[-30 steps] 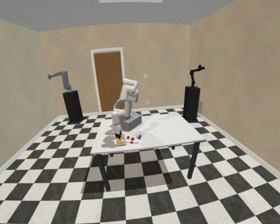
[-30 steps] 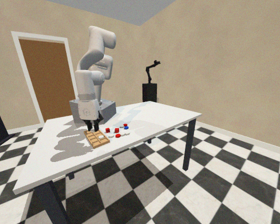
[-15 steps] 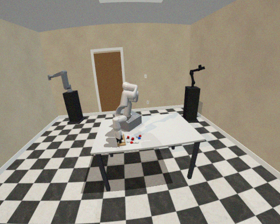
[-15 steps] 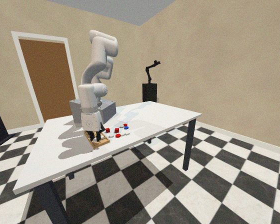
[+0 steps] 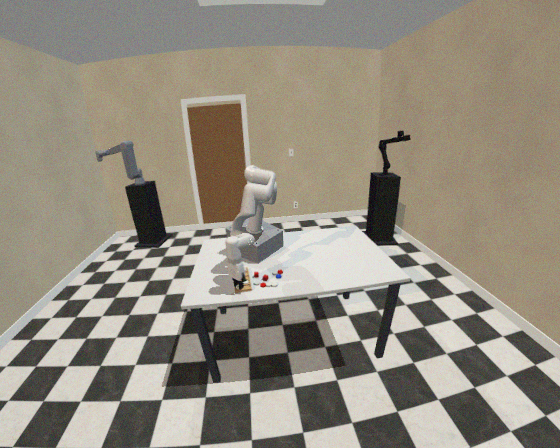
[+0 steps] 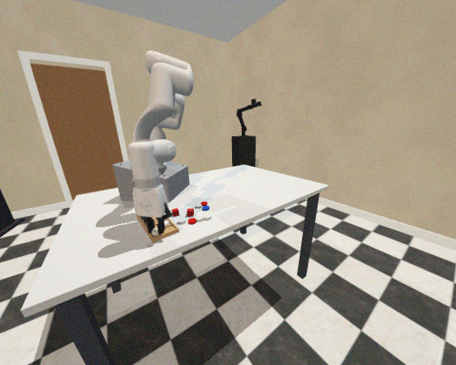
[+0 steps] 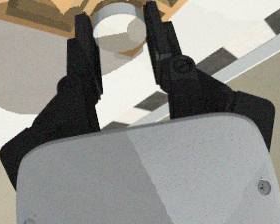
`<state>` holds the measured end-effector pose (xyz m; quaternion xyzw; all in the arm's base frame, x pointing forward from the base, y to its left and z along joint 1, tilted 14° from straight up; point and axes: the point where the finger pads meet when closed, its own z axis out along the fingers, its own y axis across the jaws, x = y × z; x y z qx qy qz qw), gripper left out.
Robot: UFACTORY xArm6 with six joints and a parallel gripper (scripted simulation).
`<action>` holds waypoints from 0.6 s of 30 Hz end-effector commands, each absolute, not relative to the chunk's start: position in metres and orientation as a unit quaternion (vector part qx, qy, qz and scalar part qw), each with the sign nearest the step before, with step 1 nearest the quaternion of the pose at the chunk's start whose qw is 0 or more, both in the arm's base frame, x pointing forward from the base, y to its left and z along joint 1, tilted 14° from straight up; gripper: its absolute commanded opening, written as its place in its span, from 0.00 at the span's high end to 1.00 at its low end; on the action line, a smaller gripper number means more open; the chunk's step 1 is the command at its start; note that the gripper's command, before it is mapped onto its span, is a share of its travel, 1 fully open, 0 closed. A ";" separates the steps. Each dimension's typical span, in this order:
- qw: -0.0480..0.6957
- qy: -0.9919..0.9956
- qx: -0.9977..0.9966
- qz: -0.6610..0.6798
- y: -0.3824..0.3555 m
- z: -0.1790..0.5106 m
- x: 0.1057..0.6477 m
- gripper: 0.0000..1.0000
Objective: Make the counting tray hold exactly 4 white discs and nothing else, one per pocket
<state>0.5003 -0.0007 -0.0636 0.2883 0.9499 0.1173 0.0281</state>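
My gripper (image 7: 118,24) (image 6: 156,226) (image 5: 238,284) is shut on a white disc (image 7: 115,14) and points down at the wooden counting tray (image 6: 172,233) (image 5: 248,286), low over its near end. In the wrist view the disc hangs at the tray's edge, over a pocket. The arm and fingers hide most of the pockets, so I cannot tell what lies in them. More white discs (image 6: 181,220) (image 6: 205,217) lie on the table just right of the tray.
Red blocks (image 6: 175,212) (image 6: 190,212), red discs (image 6: 192,221) (image 6: 203,203) and a blue disc (image 6: 205,208) (image 5: 279,275) lie right of the tray. The grey robot base (image 6: 177,179) (image 5: 268,243) stands behind. The table's front edge is close to the tray.
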 end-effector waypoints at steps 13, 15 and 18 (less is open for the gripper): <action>0.030 0.950 0.288 0.118 -0.001 -0.062 0.502 0.53; 0.030 0.950 0.288 0.118 -0.001 -0.062 0.502 0.53; 0.030 0.950 0.288 0.118 -0.001 -0.062 0.502 0.53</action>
